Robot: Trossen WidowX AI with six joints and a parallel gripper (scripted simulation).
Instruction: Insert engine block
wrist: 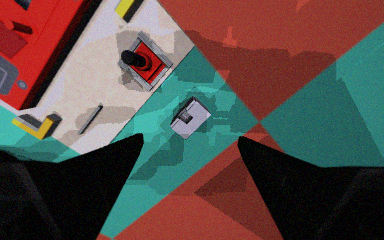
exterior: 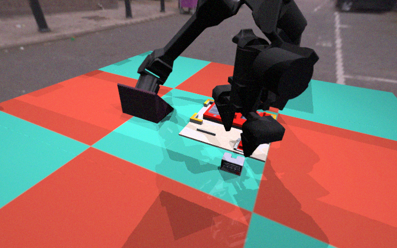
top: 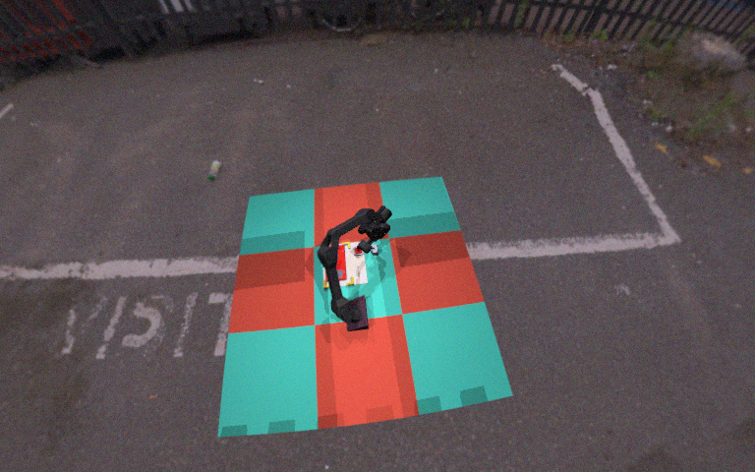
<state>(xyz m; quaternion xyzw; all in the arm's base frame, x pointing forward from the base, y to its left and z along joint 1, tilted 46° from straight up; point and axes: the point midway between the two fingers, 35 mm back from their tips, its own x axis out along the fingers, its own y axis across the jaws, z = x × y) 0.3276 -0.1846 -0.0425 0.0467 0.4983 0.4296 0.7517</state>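
The grey engine block [top: 375,250] [exterior: 232,164] [wrist: 195,120] stands on the teal mat just off the edge of the white board, a slot in its top. My gripper [exterior: 237,142] [wrist: 191,139] is open and empty above it; in the wrist view the block shows beyond the fingertips, between their lines. The red car body [top: 340,271] [exterior: 208,114] [wrist: 45,45] lies on the white board [top: 357,272] [exterior: 190,133] [wrist: 107,60]. My fingers partly cover it in the exterior view, and the wrist view cuts it off. I cannot make out its opening and rib.
A red part with a black knob [wrist: 150,65] sits in a grey frame on the board, near the block. A thin dark bar [exterior: 205,132] [wrist: 91,119] and yellow corner brackets [exterior: 196,118] [wrist: 37,129] are also on the board. The arm's dark wedge base [exterior: 140,105] stands beyond the board.
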